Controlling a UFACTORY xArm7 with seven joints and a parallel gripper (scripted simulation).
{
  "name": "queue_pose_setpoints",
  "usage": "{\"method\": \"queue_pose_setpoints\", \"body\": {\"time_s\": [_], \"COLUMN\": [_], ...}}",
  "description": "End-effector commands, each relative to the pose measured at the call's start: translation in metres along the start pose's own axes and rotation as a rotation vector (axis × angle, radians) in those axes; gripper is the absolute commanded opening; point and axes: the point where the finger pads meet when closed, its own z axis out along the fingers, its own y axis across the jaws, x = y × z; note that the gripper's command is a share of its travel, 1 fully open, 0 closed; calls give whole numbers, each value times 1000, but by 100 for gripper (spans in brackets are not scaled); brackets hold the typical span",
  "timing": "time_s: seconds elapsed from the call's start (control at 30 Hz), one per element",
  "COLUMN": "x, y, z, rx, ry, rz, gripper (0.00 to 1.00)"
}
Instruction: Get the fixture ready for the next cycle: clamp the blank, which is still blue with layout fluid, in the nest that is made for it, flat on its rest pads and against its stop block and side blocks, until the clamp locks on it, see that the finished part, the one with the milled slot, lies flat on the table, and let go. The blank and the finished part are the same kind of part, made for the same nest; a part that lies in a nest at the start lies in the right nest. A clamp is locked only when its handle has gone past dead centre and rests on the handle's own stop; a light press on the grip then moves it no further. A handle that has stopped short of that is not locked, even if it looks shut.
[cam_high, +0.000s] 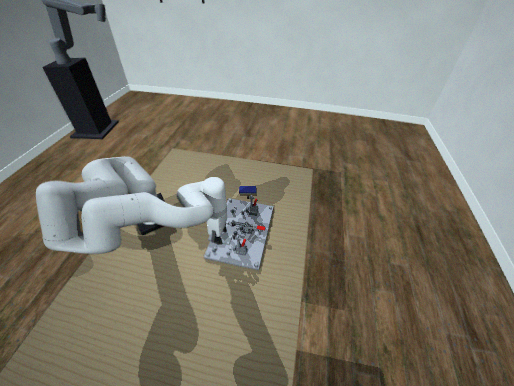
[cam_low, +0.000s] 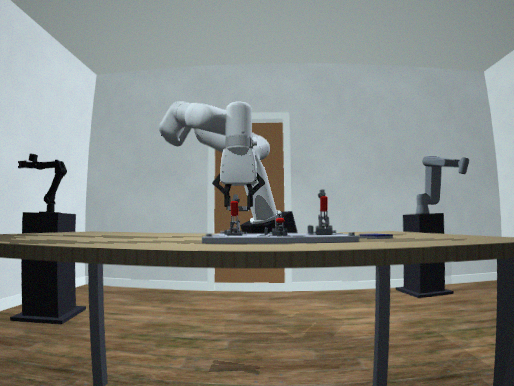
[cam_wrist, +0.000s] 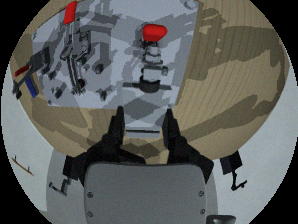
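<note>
The grey fixture plate (cam_high: 240, 232) lies on the mat and carries three toggle clamps with red handles. My gripper (cam_wrist: 144, 115) hangs a little above the plate's near-left corner and is shut on a flat grey part (cam_wrist: 143, 121), the finished part. I cannot see its slot. In the exterior view the gripper (cam_low: 236, 202) stands behind the left clamp, whose handle (cam_low: 234, 207) is upright. That clamp (cam_wrist: 150, 43) lies just ahead of my fingers in the wrist view. The blue blank (cam_high: 247, 190) lies flat on the mat beyond the plate's far edge and also shows in the exterior view (cam_low: 376, 235).
The middle clamp's handle (cam_low: 280, 220) lies low and the right clamp's handle (cam_low: 323, 202) is upright. Small stop blocks and pads stud the plate (cam_wrist: 87, 63). Two other robot arms on black pedestals (cam_low: 47, 260) (cam_low: 425, 250) stand off the table.
</note>
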Motion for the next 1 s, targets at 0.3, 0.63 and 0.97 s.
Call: {"method": "queue_pose_setpoints", "body": {"time_s": [0.3, 0.63, 0.97], "x": [-2, -2, -2], "y": [0, 0, 3], "z": [-11, -11, -11], "rx": [0, 0, 0], "ry": [3, 3, 3], "rz": [0, 0, 0], "gripper": [0, 0, 0]}}
